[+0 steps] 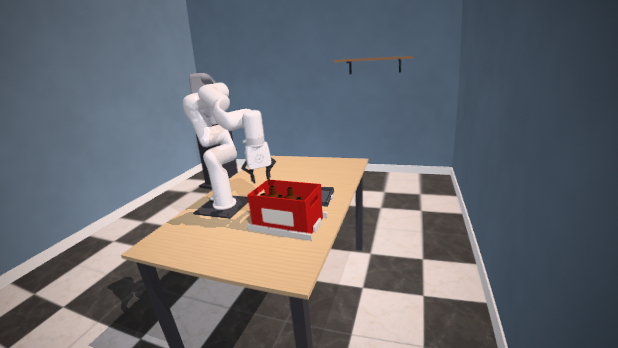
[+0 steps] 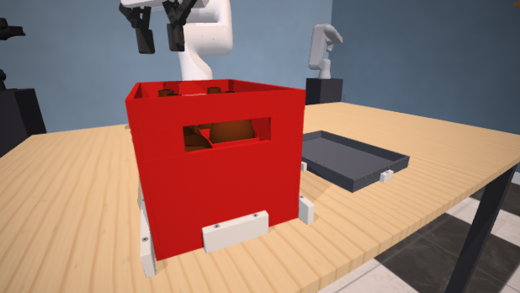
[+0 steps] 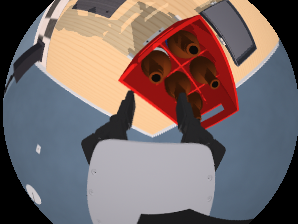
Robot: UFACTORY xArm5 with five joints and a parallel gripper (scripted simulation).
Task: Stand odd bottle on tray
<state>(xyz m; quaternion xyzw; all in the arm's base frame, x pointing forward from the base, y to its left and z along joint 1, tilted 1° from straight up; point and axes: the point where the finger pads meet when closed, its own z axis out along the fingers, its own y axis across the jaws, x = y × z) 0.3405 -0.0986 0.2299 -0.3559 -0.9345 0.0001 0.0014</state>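
Pretty much nothing's done yet. The gripper (image 2: 159, 39) is hovering above the red crate (image 2: 219, 177), fingers spread fairly wide and holding nothing. The brown bottles (image 3: 181, 63) are all sitting in the crate near the middle of the tabletop; can't tell which neck is the odd one. The dark tray (image 2: 380, 166) is waiting bottle-free just beside the crate, toward the table's far edge. Picking, lifting and placing are all left.

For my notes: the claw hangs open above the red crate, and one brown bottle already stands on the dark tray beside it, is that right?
Not quite. The dark tray holds no bottle, as the exterior view shows; the brown bottles visible are in the red crate. The rest holds: the claw hangs open above the crate.
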